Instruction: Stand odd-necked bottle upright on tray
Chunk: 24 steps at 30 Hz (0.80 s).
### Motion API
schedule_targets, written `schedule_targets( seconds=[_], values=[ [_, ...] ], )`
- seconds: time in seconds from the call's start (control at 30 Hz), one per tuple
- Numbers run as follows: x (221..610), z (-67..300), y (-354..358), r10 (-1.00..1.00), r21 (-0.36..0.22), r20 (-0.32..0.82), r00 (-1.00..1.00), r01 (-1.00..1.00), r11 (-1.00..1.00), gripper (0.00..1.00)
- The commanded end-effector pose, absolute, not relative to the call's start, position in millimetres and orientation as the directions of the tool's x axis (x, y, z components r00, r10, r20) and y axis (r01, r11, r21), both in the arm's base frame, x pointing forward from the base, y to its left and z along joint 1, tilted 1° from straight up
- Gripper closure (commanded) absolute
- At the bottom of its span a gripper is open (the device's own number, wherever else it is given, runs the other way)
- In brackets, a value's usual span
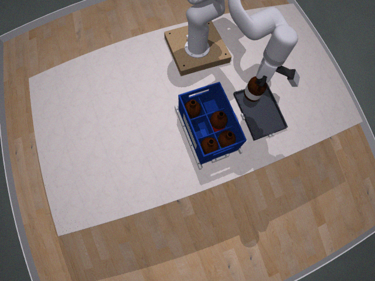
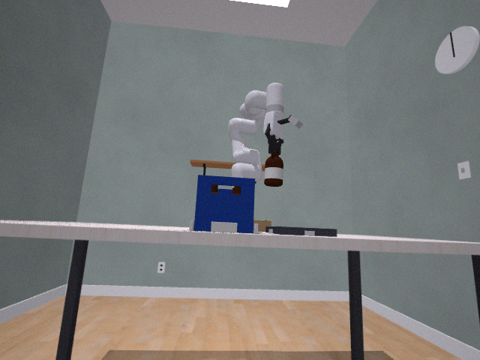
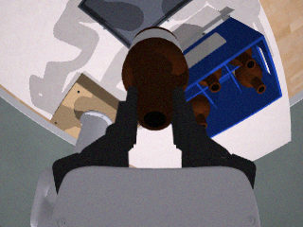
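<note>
My gripper (image 1: 262, 81) (image 2: 274, 148) (image 3: 154, 99) is shut on the neck of a brown bottle (image 1: 253, 95) (image 2: 273, 172) (image 3: 155, 61) with a white label. The bottle hangs upright, high above the table, by the tray's back left part in the top view. The dark tray (image 1: 269, 120) (image 2: 323, 232) lies flat. The blue crate (image 1: 208, 159) (image 2: 224, 209) stands left of it. Brown bottles stand in the crate's back left (image 1: 193, 109), middle right (image 1: 218, 120), front right (image 1: 227, 138) and front left (image 1: 209, 145) compartments. The back right and middle left compartments hold no bottle. Neck widths are too small to compare.
The wooden base block (image 1: 181, 68) (image 3: 71, 101) carries the arm behind the crate. Pale brackets (image 1: 220, 157) stand along the crate's foot, and small clips (image 1: 270, 134) sit at the tray's edges. A narrow gap separates crate and tray.
</note>
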State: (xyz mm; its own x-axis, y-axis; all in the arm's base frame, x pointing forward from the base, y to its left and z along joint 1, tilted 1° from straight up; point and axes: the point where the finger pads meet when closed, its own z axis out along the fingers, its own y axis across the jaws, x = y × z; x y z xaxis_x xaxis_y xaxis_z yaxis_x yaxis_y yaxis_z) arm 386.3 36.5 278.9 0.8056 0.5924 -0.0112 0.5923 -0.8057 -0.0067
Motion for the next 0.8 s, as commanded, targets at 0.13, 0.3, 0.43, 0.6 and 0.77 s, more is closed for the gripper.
schedule_targets(
  seconds=[0.13,0.3,0.43,0.6,0.77],
  values=[
    [397.8,280.0,55.6,0.593,-0.005,-0.009,0.805,0.593,-0.806,1.0],
    [403.4,279.9,65.8,0.593,-0.005,-0.009,0.805,0.593,-0.806,1.0],
    [405.5,279.8,69.6,0.593,-0.005,-0.009,0.805,0.593,-0.806,1.0],
    [410.4,279.6,78.4,0.593,-0.005,-0.01,0.805,0.593,-0.806,1.0],
    [414.6,279.5,86.1,0.593,-0.005,-0.01,0.805,0.593,-0.806,1.0]
  ],
)
